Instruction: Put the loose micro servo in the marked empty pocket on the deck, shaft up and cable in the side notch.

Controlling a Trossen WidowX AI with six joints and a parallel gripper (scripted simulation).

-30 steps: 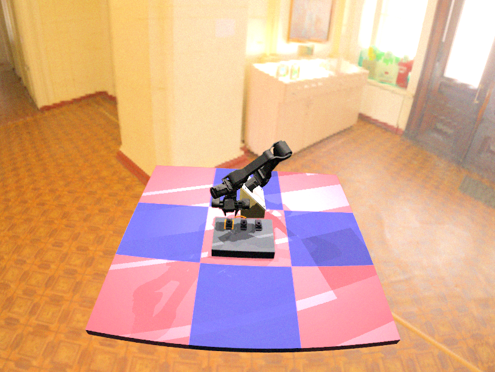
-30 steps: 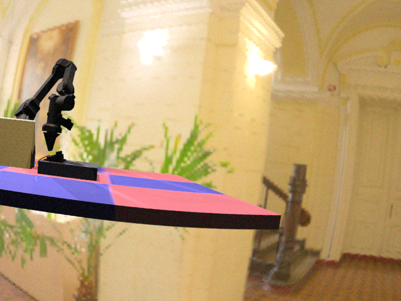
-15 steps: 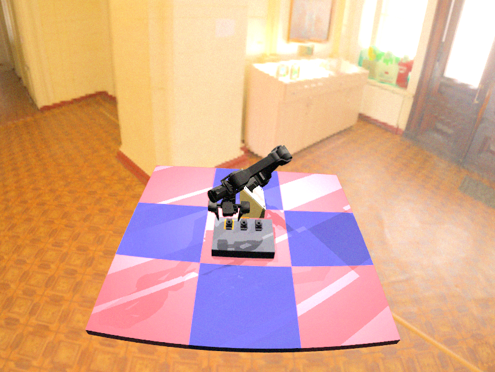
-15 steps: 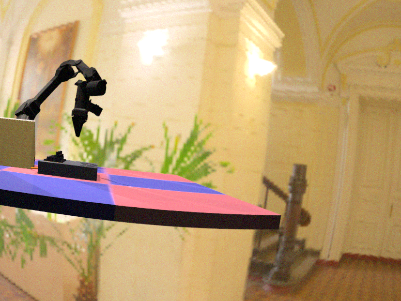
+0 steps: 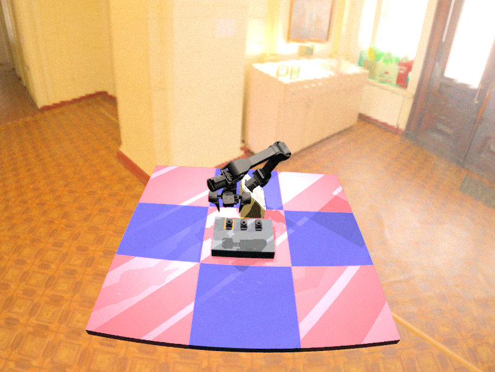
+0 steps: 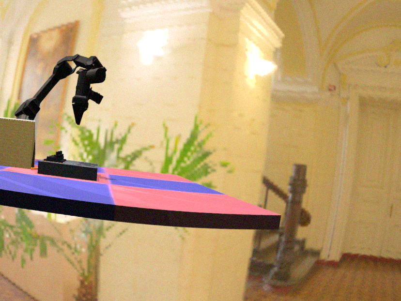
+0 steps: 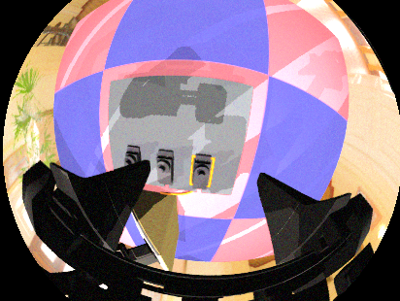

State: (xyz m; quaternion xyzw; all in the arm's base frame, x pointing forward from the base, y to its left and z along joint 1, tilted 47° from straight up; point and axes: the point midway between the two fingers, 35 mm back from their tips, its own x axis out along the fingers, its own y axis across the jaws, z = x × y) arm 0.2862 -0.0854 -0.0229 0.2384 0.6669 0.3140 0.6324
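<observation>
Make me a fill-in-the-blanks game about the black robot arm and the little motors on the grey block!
1. The black gripper hangs above the dark grey deck block with its fingers wide ____.
2. ____ small black servos stand in a row on the deck.
3. The servo inside the orange-marked pocket is the one at the ____ end of the row in the top view.
4. The table under the deck is checked pink and ____.

Missing words: open; three; left; blue

matt grey deck [image 5: 244,239] on a glossy pink-and-blue checkered table [image 5: 244,308]; black plastic-looking fingers.
</observation>
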